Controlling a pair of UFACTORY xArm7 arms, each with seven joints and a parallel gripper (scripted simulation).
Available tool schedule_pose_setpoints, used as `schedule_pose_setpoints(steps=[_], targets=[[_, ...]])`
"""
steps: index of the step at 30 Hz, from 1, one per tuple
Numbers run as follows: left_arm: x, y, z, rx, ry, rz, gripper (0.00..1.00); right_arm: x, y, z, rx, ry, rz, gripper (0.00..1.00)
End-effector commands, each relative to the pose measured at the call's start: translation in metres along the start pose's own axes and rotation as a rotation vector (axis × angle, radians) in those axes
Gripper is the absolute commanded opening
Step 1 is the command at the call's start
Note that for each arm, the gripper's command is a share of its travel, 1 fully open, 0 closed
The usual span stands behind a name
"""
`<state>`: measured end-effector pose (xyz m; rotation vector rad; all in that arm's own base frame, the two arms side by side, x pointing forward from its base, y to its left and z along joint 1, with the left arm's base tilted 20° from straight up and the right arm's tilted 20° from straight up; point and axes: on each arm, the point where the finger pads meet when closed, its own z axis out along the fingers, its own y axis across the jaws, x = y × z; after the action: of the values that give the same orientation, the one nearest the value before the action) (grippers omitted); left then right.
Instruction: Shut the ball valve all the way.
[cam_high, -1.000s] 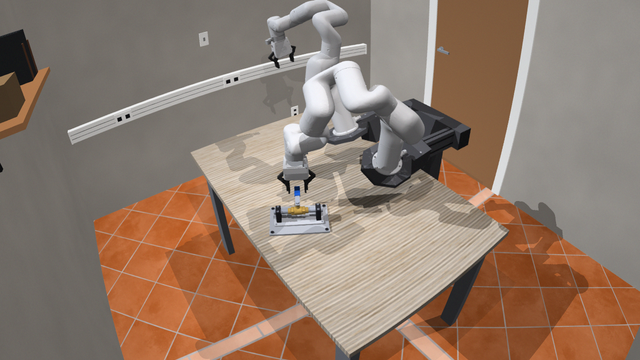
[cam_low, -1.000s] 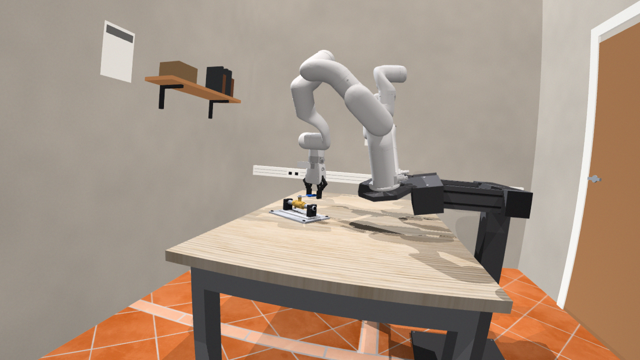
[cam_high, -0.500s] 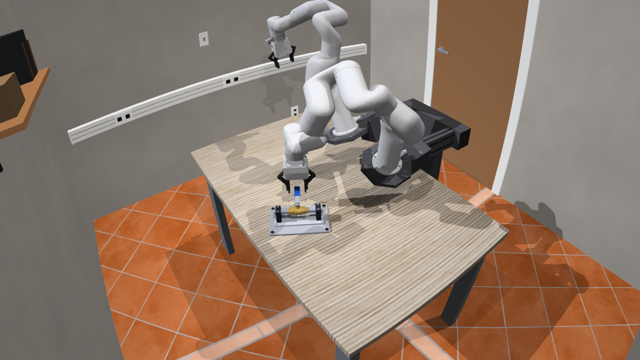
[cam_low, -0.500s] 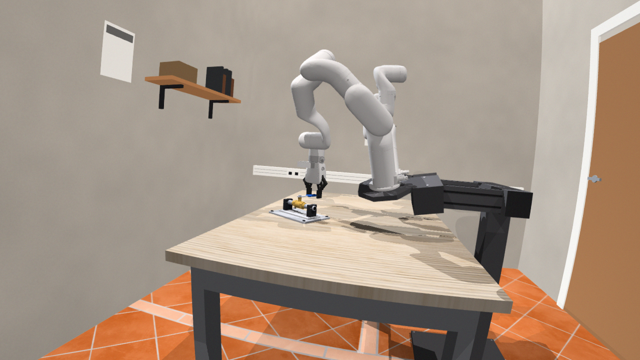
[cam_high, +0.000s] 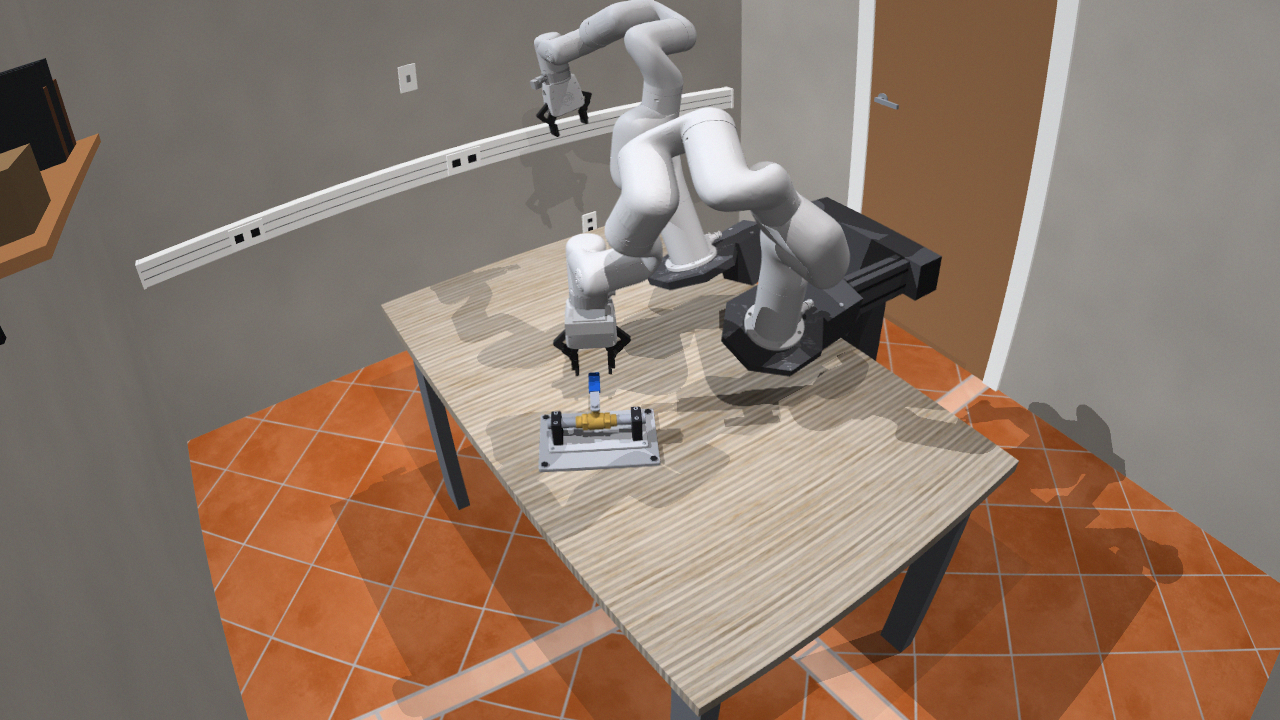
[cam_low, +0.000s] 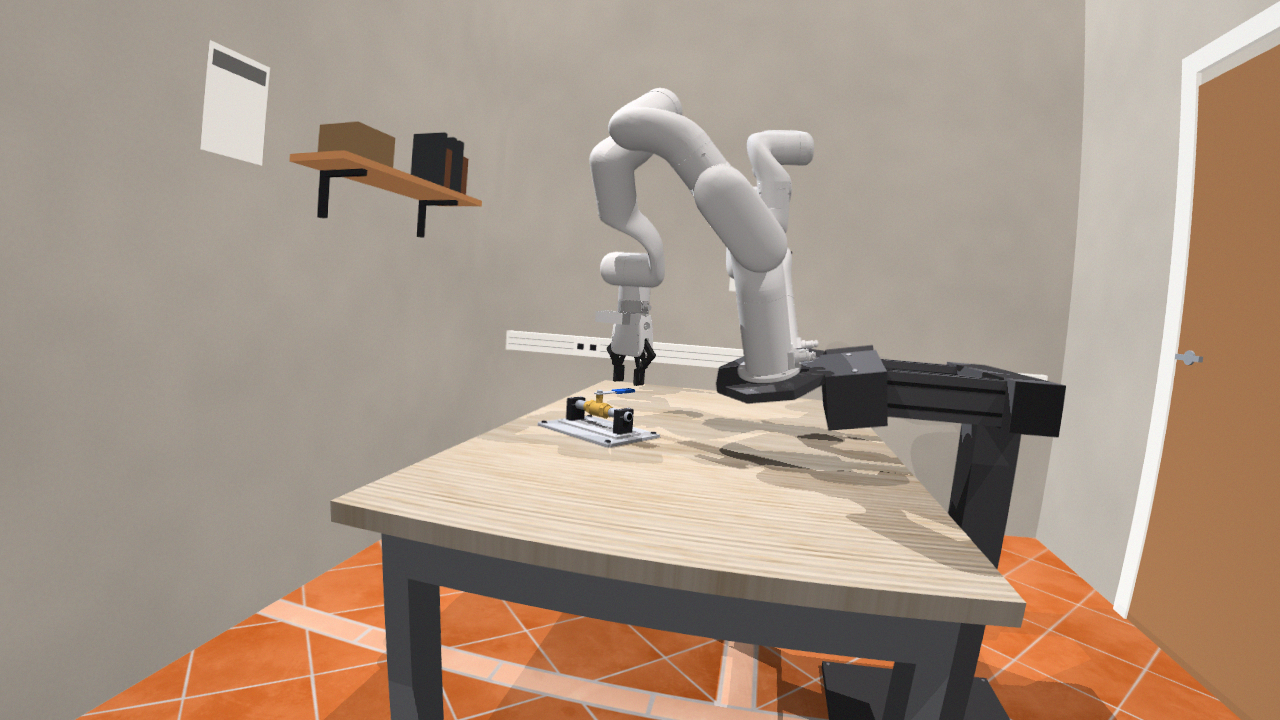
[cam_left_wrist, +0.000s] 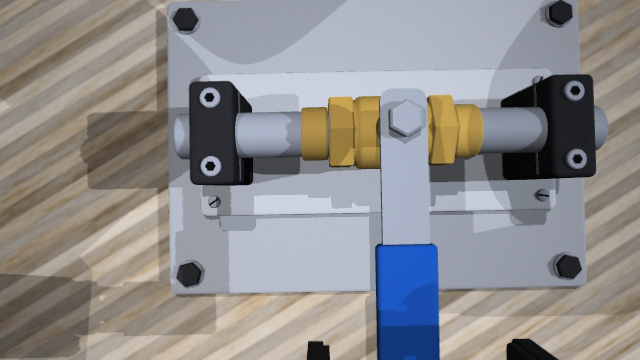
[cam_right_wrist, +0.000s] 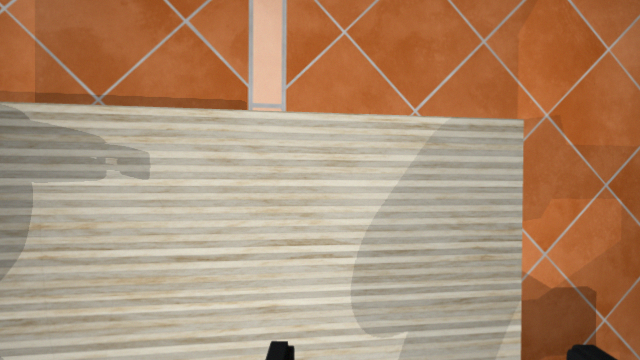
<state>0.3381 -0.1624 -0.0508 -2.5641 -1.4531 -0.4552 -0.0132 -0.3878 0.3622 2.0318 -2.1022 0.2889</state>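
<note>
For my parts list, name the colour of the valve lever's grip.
Blue; clearest in left wrist view.

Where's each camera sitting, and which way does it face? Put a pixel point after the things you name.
Top: high up, angled down; shows left arm (cam_high: 716, 161) (cam_low: 741, 219), right arm (cam_high: 660, 71) (cam_low: 787, 147), both pincers.
Exterior: lower, off one table end, facing along the table (cam_high: 760, 537) (cam_low: 662, 519) (cam_left_wrist: 75, 225) (cam_right_wrist: 250, 225); both arms, left pincer (cam_high: 593, 368) (cam_low: 628, 379) (cam_left_wrist: 420, 351).
Left wrist: above the valve (cam_high: 595, 420) (cam_low: 597, 409) (cam_left_wrist: 367, 132), facing down; its fingertips.
Right wrist: facing down at a table corner and floor (cam_high: 340, 573) (cam_low: 537, 617) (cam_right_wrist: 400, 55); right pincer (cam_high: 567, 120) (cam_right_wrist: 432, 352) tips.
Shared: top and left wrist both show the valve.
</note>
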Motion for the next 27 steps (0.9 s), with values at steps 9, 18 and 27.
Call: schedule_pose_setpoints(steps=[9,18,27], targets=[[0.000,0.001,-0.040,-0.001,-0.002,0.001,0.69,0.001,0.000,-0.001,0.000,0.004,0.001,1.00],[0.000,0.001,-0.054,-0.001,-0.002,0.001,0.69,0.001,0.000,-0.001,0.000,0.004,0.001,1.00],[0.000,0.001,-0.055,-0.001,-0.002,0.001,0.00,0.001,0.000,-0.001,0.000,0.004,0.001,1.00]])
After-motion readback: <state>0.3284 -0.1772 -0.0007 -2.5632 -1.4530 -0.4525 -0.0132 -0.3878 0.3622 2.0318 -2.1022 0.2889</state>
